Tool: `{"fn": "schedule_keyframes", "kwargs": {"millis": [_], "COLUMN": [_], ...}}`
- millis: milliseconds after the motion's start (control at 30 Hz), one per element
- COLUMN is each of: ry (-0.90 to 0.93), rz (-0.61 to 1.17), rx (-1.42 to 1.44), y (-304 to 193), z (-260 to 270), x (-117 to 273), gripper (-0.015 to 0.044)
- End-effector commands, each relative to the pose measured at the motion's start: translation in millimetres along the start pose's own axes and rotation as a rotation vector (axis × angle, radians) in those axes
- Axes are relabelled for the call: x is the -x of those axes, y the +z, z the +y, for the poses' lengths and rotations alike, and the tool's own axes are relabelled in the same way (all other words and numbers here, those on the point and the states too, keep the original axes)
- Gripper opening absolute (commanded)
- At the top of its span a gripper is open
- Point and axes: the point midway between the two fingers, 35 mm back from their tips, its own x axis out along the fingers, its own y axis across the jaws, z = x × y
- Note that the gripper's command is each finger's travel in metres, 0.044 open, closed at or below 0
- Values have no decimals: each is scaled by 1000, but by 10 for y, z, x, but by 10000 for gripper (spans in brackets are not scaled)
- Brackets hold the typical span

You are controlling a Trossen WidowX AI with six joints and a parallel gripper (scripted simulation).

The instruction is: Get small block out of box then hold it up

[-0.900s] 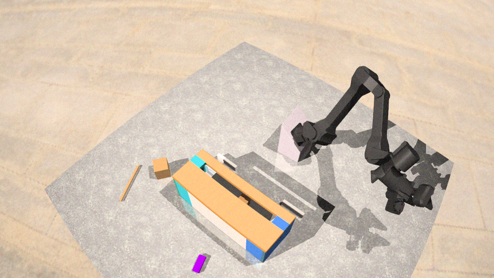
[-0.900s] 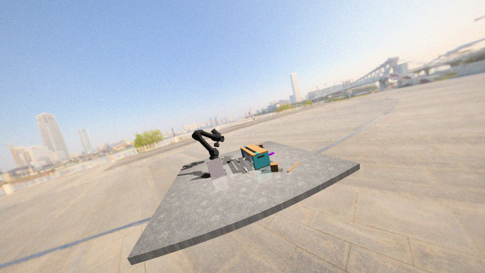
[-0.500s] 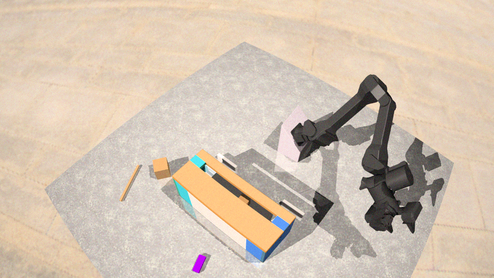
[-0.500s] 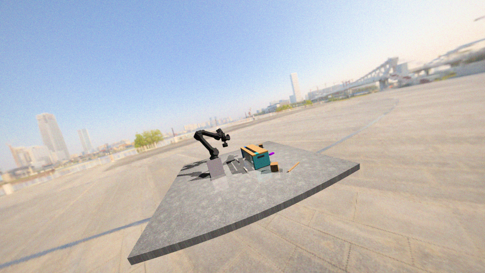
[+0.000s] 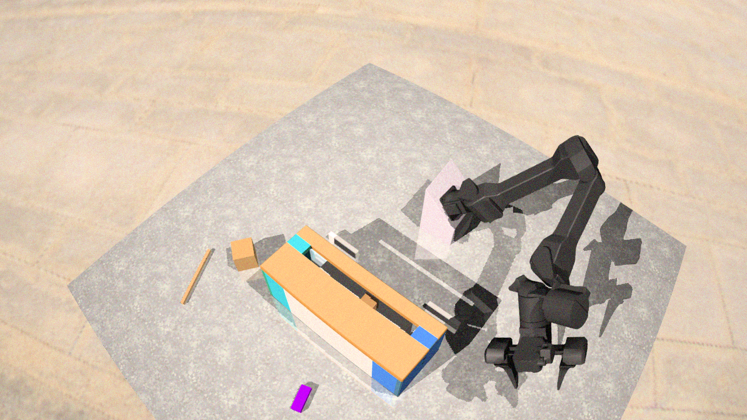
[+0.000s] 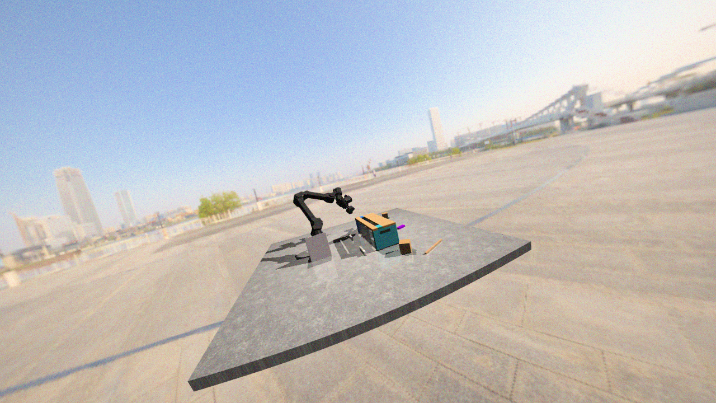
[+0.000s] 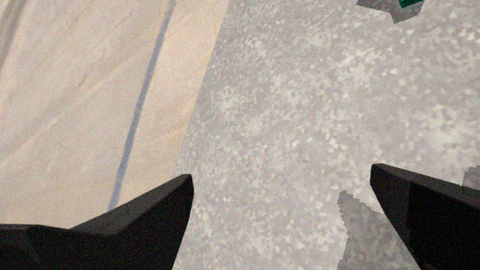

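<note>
The box [image 5: 334,308] [image 6: 385,238] stands upright on the table, with an orange slotted top, a teal end and a blue end. Through the slot a small orange-brown piece [image 5: 368,301] shows, nearer the blue end; it looks like the block, but its shelf and surroundings are mostly hidden. My gripper [image 5: 537,388] [image 7: 280,178] is open and empty. It hangs above the table, beyond the blue end and well apart from the box in the top view. The box does not show between the fingers in the wrist view.
An orange cube [image 5: 244,254] [image 6: 405,247] stands near the teal end, with an orange stick [image 5: 196,276] [image 6: 433,246] beyond. A purple block [image 5: 300,398] [image 6: 400,226] lies beside the box. A pale upright panel [image 5: 436,224] [image 6: 319,247] stands near the arm. A green object [image 7: 410,2] shows at the wrist view's top edge.
</note>
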Motion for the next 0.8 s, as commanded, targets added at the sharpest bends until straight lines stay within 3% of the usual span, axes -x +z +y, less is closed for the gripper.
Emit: {"fn": "schedule_keyframes", "kwargs": {"millis": [0,467,767], "ry": [-208,-477,-552], "rz": [-28,112,310], "rx": [261,640,784], "y": [413,842,828], "z": [-634,-1650,-2329], "x": [137,702,1208], "gripper": [400,400,400]}}
